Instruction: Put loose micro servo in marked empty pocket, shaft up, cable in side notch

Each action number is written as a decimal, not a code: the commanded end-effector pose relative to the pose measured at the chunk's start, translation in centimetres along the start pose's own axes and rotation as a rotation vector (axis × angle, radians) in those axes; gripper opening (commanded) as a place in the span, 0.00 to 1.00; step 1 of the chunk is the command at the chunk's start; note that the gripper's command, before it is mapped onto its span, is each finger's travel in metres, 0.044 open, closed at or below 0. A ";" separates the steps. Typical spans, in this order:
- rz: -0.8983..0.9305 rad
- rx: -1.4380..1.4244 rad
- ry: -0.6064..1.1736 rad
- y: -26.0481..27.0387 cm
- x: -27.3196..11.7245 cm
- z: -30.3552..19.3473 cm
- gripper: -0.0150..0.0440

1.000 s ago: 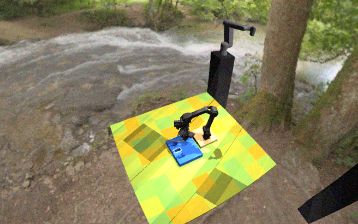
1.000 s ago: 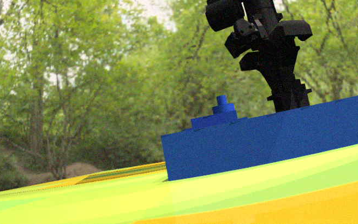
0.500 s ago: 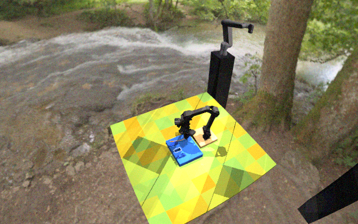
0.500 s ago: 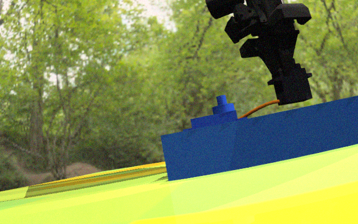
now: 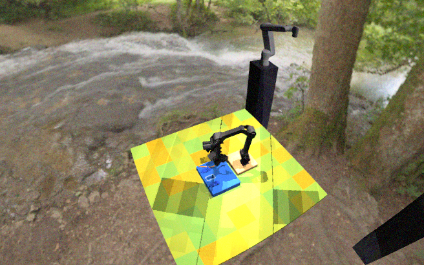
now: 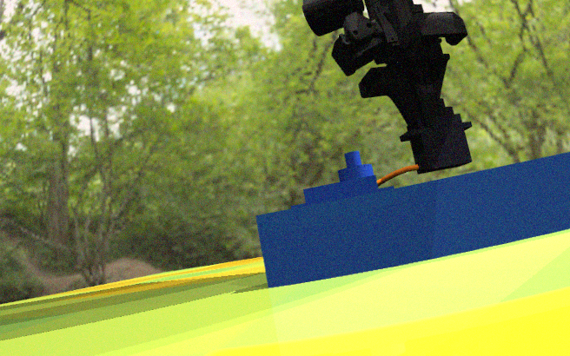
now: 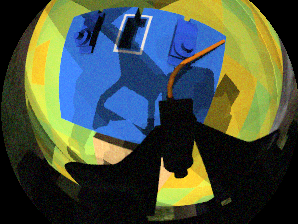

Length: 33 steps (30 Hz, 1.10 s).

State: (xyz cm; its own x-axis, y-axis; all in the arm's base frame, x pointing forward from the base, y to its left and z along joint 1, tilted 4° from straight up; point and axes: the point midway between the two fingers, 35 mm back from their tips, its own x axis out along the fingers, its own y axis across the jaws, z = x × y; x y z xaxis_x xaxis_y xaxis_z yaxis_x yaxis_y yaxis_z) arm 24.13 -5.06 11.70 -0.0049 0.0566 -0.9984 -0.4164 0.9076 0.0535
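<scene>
A: Servo's whereabouts?
B: Micro servo (image 7: 178, 137) pinched in gripper (image 7: 177, 141), just above deck (image 6: 411, 225), away from marked pocket (image 7: 133, 32).
A: Handling?
B: Probably light, rigid; grip body sides, spare orange cable (image 6: 397, 174).

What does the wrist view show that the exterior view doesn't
Only the wrist view shows the white-outlined empty pocket on top of the blue deck, and another seated servo at the deck's left. Only the exterior view shows the deck's side wall, a seated servo's stepped shaft standing above it, and the trees behind. Both show the end effector shut on the dark loose servo and its orange cable.
</scene>
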 end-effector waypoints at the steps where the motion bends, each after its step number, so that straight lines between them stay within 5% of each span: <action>1: -0.005 -0.002 -0.007 0.8 -0.2 0.5 0.25; 17: 0.001 -0.002 -0.010 7.1 -0.2 2.7 0.25; 33: 0.003 0.199 -0.010 7.3 -0.3 2.9 0.25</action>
State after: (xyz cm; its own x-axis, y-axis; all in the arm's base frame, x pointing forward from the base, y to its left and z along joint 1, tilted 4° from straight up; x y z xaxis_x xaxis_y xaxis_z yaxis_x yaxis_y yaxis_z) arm 23.68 2.71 12.36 0.0040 0.0612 -0.9981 -0.2424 0.9684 0.0584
